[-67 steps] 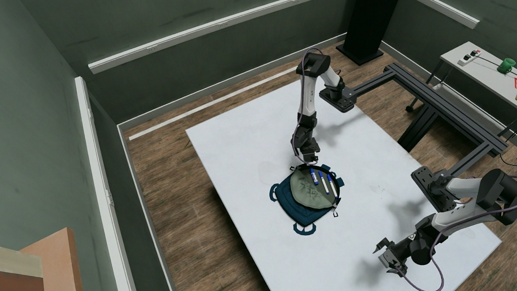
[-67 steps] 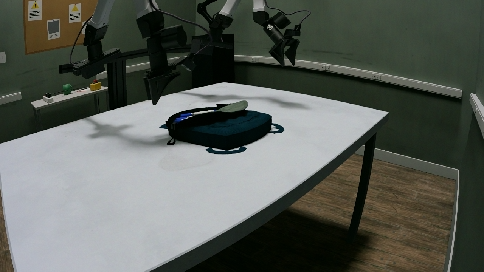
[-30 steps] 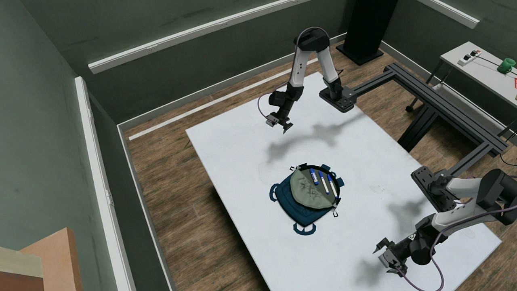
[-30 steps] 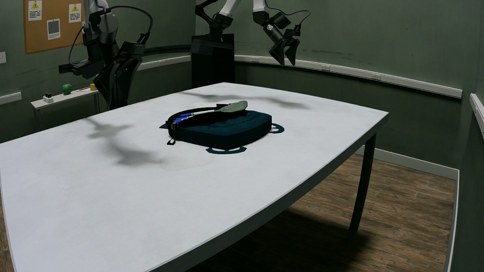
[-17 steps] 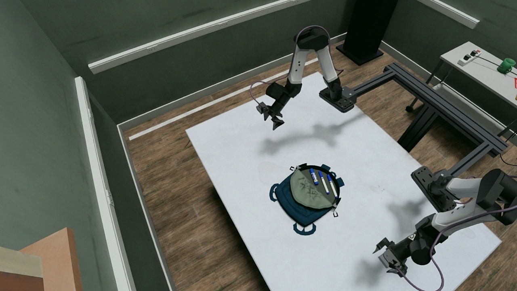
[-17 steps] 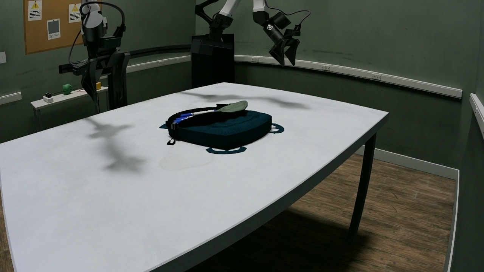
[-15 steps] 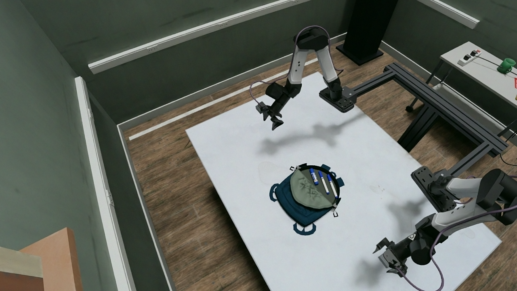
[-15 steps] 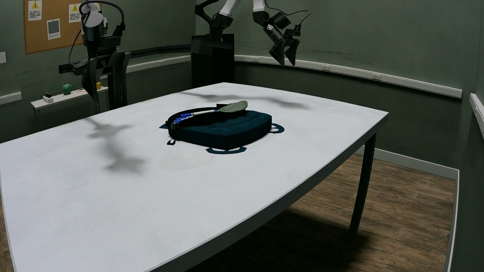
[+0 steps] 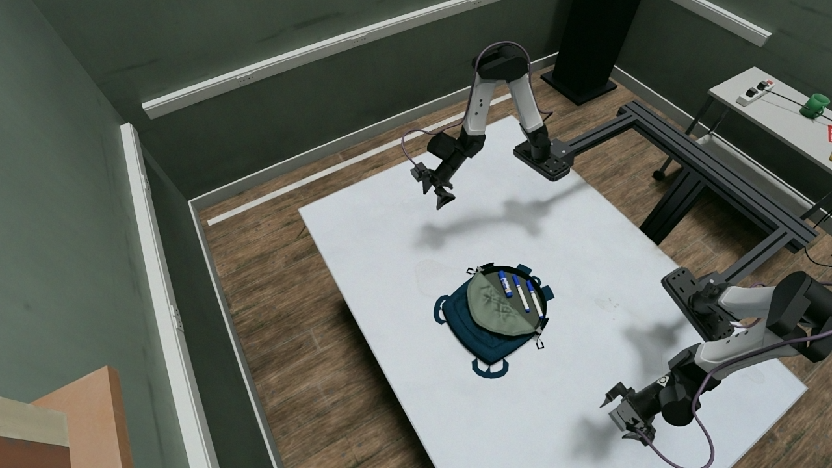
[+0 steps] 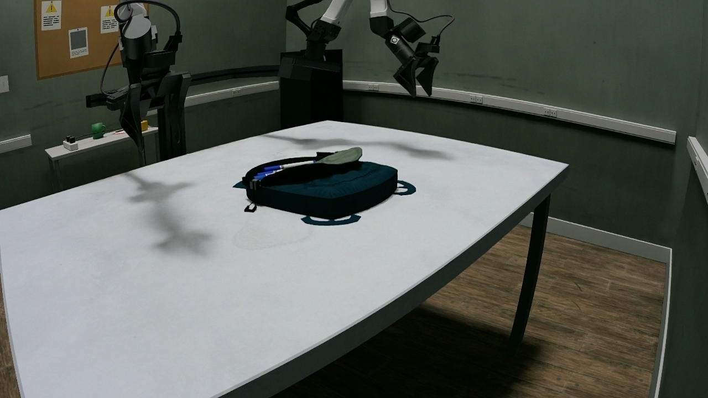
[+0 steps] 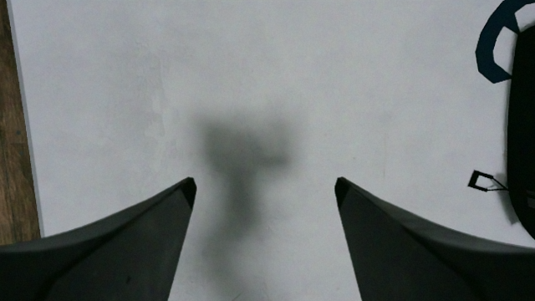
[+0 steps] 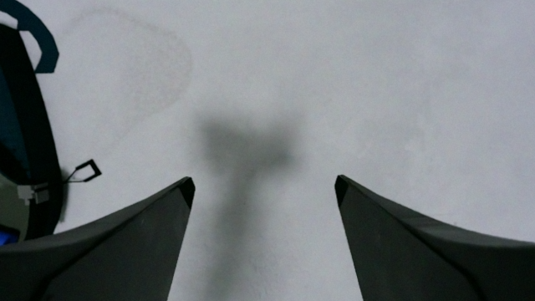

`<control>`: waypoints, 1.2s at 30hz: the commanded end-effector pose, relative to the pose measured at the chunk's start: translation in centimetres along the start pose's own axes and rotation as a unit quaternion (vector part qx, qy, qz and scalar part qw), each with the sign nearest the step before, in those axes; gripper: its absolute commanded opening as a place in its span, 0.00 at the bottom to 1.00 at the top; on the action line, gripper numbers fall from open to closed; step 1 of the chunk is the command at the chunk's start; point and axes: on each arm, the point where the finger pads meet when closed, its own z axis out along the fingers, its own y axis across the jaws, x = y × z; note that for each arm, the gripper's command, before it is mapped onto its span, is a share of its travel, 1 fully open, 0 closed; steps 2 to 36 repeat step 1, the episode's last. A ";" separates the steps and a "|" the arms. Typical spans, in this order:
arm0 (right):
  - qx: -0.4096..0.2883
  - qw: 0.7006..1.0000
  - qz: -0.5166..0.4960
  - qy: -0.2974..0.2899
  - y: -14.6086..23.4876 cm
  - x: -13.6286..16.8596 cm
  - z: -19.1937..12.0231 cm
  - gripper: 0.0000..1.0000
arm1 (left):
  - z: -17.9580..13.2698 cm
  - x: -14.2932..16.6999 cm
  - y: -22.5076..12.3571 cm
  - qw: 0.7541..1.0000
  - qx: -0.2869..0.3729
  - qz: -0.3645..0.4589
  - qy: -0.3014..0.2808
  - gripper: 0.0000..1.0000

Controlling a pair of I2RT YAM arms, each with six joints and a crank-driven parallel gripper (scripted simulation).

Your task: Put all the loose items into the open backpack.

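Near the middle of the worktop (image 9: 372, 233) (image 10: 148, 307) (image 11: 334, 63) (image 12: 292, 63), well in from its corners, lay the backpack (image 9: 465, 325) (image 10: 321, 198) (image 11: 522, 125) (image 12: 38, 125), its flap (image 9: 494, 308) (image 10: 341, 157) (image 12: 10, 206) folded back. Three blue-and-white markers (image 9: 504, 285) (image 10: 297, 166) (image 12: 7, 237) rested within its open rim, one stouter than the others. They would likely prove light and stiff, smooth enough to roll or slip; a pinch across the middle of the barrel seemed best. The backpack looked soft and yielding, and a rim caught by accident would probably drag or buckle. The loading appeared finished, with perhaps only a last check due.

Both sets of fingers stood spread with nothing between them: the right fingers (image 9: 436, 196) (image 10: 151, 128) and the left fingers (image 9: 613, 420) (image 10: 422, 94) hung above the worktop, apart from the backpack.

The worktop was pale, faintly stained and marked by soft arm shadows. Around it were dull green walls (image 9: 325, 99) (image 10: 470, 39) and a wood-plank floor (image 9: 279, 361) (image 10: 569, 297) (image 11: 12, 125); a green mug (image 9: 812, 106) (image 10: 98, 129) stood on a side table (image 9: 730, 84) (image 10: 106, 143).
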 end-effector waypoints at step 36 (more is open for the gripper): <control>0.003 1.000 0.002 -0.013 -0.1 -0.9 0.0 0.90 | 0.0 -0.5 0.0 1.000 0.000 0.002 -0.007 0.90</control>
